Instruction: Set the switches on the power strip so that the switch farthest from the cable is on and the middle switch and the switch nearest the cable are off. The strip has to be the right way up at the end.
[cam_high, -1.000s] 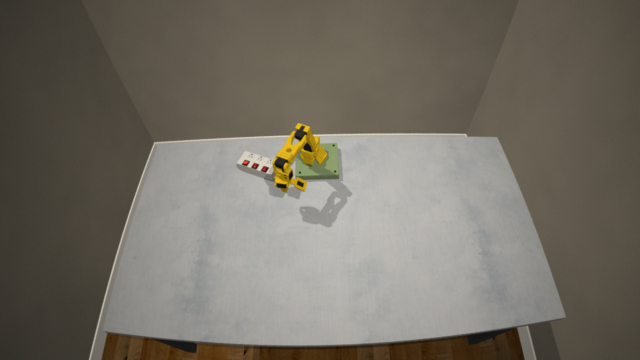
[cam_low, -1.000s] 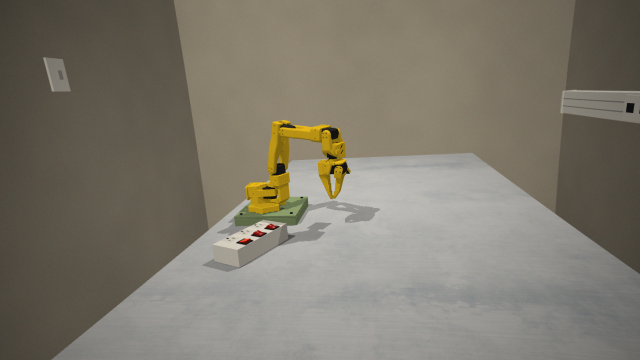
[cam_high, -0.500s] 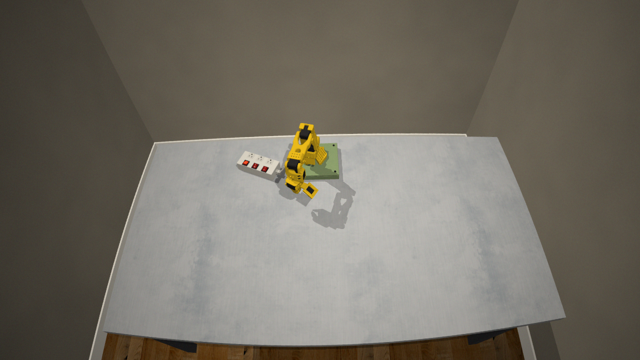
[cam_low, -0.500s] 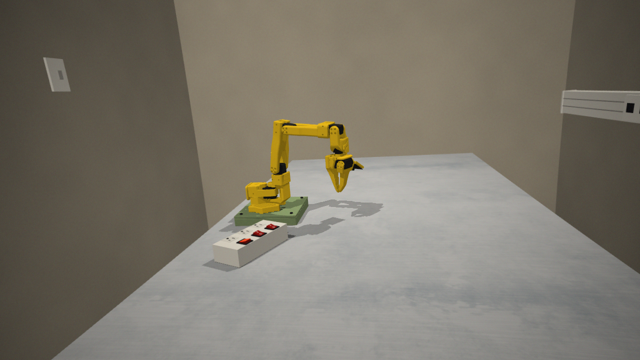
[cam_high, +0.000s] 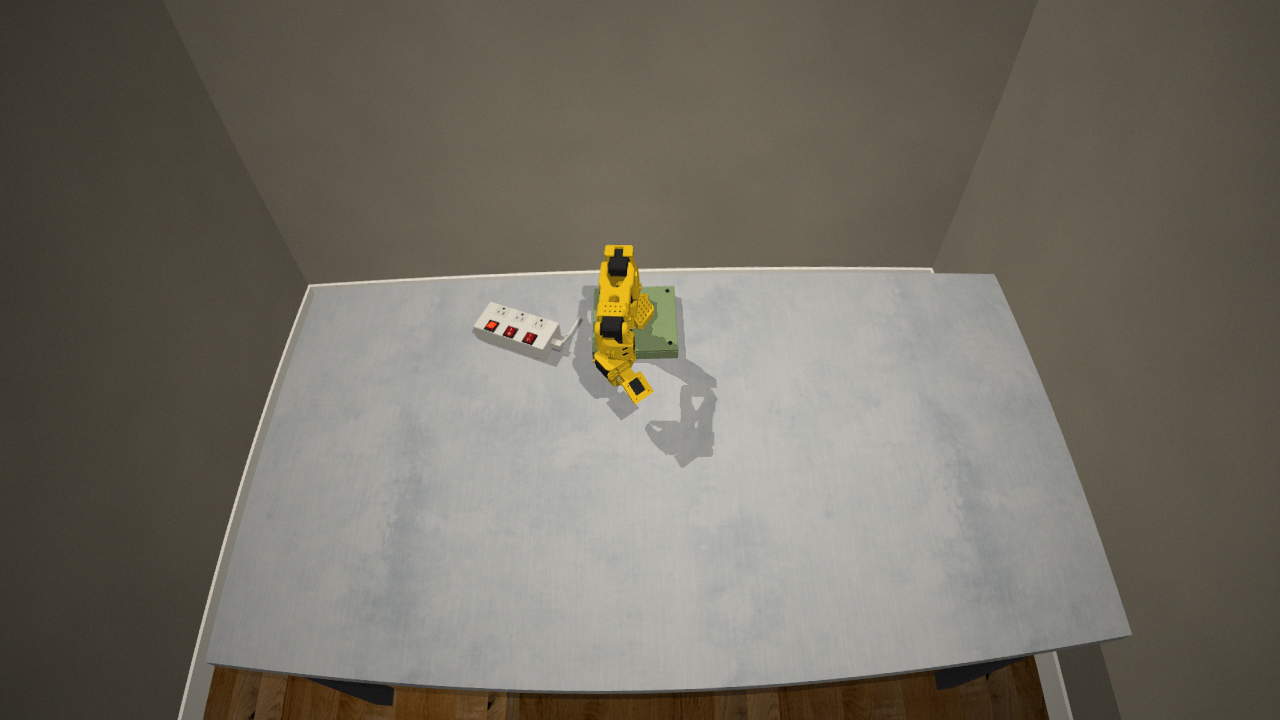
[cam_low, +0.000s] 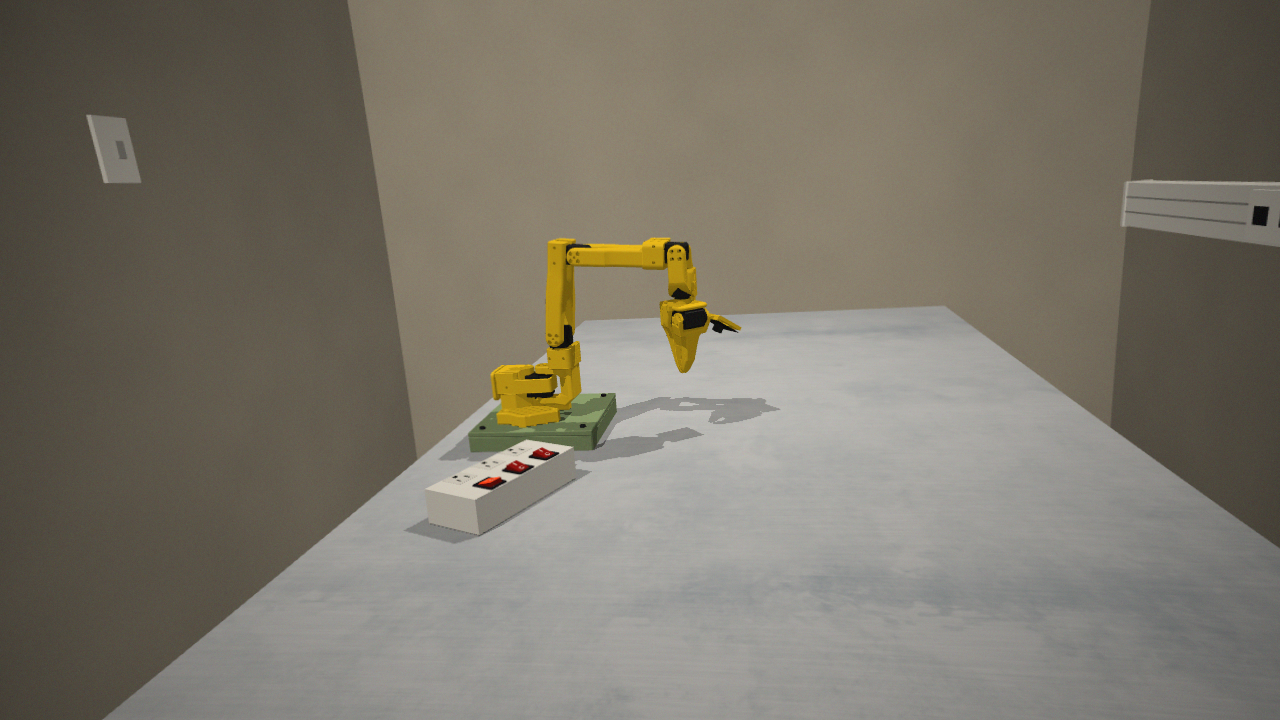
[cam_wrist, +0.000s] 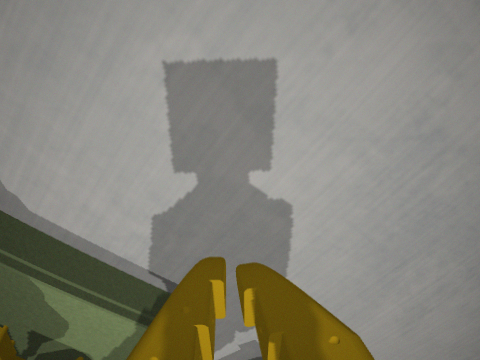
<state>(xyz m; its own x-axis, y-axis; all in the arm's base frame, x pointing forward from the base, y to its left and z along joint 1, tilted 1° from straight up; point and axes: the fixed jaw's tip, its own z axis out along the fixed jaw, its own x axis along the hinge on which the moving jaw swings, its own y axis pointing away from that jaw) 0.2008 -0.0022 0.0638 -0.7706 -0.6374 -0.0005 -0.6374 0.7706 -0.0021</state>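
Power strip (cam_high: 516, 331) (cam_low: 501, 497) upright on the surface (cam_high: 572, 537) (cam_low: 760, 573) (cam_wrist: 375, 125), beside the arm's base; far switch (cam_high: 491, 325) (cam_low: 489, 482) lit, other two dark, so the setting looks done; gripper (cam_low: 683, 368) (cam_wrist: 231, 265) pressed together, apart from it

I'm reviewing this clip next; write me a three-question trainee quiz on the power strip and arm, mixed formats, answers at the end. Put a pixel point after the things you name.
1. True or false: the power strip (cam_high: 517, 329) (cam_low: 501, 488) lies with its switches facing up.

2. Multiple choice: which switch is lit brighter than the other two?
a) nearest the cable
b) middle
c) farthest from the cable

3. Fill in the blank: the arm's base plate (cam_high: 660, 335) (cam_low: 532, 440) is coloured ____.

Key: 1 true; 2 c; 3 green
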